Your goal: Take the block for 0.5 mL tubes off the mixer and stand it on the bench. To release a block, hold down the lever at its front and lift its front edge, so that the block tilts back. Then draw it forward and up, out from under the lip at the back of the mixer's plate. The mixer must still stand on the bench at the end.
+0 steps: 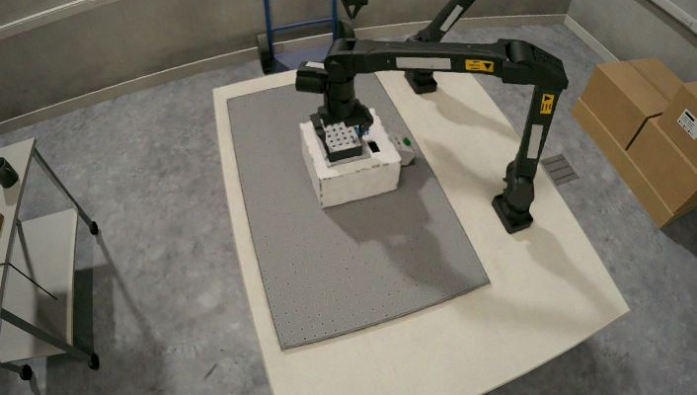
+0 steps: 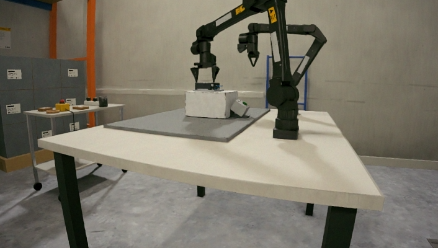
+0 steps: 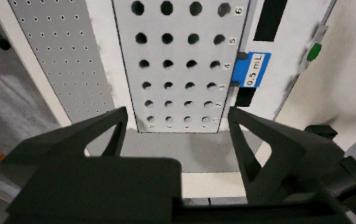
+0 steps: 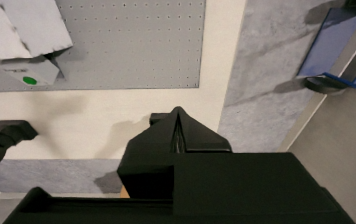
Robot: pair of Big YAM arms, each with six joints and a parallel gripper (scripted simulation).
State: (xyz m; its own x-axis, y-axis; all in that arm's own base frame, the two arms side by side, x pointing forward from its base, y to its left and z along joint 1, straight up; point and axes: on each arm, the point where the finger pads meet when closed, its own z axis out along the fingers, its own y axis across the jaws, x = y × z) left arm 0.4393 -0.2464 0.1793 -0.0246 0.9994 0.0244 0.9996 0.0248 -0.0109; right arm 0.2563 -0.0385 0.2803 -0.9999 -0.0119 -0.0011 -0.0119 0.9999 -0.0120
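I record one white-topped black tube block (image 1: pixel 345 153) (image 2: pixel 204 85) (image 3: pixel 178 50), seated on one white boxy mixer (image 1: pixel 354 185) (image 2: pixel 208 104) (image 3: pixel 280 75) (image 4: pixel 35 25). Left hand (image 1: pixel 344 138) (image 2: pixel 205 81) (image 3: pixel 178 110): wide open, empty, above it. Lifting with the one blue lever (image 1: pixel 366 132) (image 2: pixel 219 86) (image 3: pixel 251 70) unpressed could drag the mixer. Farther, right hand (image 1: pixel 352 15) (image 2: pixel 254 65) (image 4: pixel 178 109): shut, empty. Two hands total.

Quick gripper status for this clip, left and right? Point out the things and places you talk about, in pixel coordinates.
Left gripper (image 1: pixel 344 135) (image 2: pixel 205 81) (image 3: pixel 177 112): open, nothing held, just above the block (image 1: pixel 344 138) (image 2: pixel 206 86) (image 3: pixel 175 75).
Right gripper (image 1: pixel 352 14) (image 2: pixel 253 65) (image 4: pixel 178 109): closed, holding nothing.

Dim, soft overhead light; long blurry shadows; straight edges bow in wide views.
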